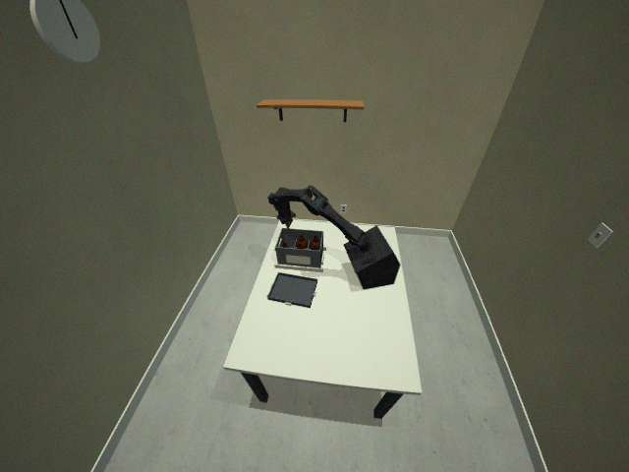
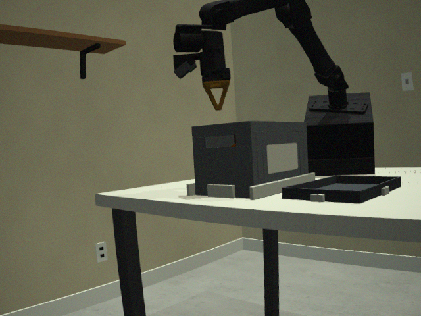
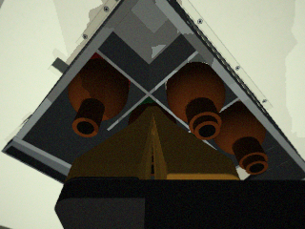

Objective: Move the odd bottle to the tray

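My gripper [image 1: 288, 226] [image 2: 218, 108] [image 3: 152, 114] is shut and empty, its tips pointing down above the far left part of the grey crate [image 1: 281, 257] [image 2: 222, 166] [image 3: 73, 69]. Brown bottles stand in the crate's compartments. In the wrist view, one bottle [image 3: 89, 107] is left of the fingers, one bottle [image 3: 196, 86] is right of them, and another bottle [image 3: 240, 126] is further right. A bottle behind the fingertips is mostly hidden; a fifth is not visible there. Neck thickness differences cannot be told. The dark tray [image 1: 293, 290] [image 2: 298, 194] is empty.
The tray lies beside the crate's labelled side. Low light-grey strips [image 1: 298, 267] [image 2: 282, 186] stand along the crate's foot. The arm's black base [image 1: 378, 264] [image 2: 339, 146] is right of the crate. The crate walls rise above the bottles.
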{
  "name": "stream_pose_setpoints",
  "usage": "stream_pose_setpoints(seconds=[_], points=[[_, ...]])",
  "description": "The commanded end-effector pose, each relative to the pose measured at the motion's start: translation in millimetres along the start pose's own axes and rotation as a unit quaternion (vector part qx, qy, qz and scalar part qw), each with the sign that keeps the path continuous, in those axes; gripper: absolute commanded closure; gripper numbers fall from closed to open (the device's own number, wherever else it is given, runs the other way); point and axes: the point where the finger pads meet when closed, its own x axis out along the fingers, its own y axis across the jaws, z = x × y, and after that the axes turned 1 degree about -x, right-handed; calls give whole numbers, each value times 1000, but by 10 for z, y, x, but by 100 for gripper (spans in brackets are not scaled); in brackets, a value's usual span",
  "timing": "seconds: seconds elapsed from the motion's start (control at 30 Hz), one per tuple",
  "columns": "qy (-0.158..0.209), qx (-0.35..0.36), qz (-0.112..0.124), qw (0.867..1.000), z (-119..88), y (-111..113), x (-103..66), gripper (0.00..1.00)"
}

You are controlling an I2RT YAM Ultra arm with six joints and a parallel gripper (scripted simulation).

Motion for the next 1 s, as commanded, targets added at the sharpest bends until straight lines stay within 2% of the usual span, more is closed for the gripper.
stream_pose_setpoints(seconds=[0.0,0.37,0.4,0.43,0.47,0.7,0.97], points=[[-35,-6,11,999,101,62,-301,100],[-37,-4,10,999,104,70,-301,100],[-42,-14,13,999,74,198,-272,100],[-24,-7,6,1000,-81,217,-161,100],[-24,-7,6,1000,-192,343,-156,100],[-24,-6,9,1000,-567,700,-157,100],[-24,-6,9,1000,-574,707,-157,100]])
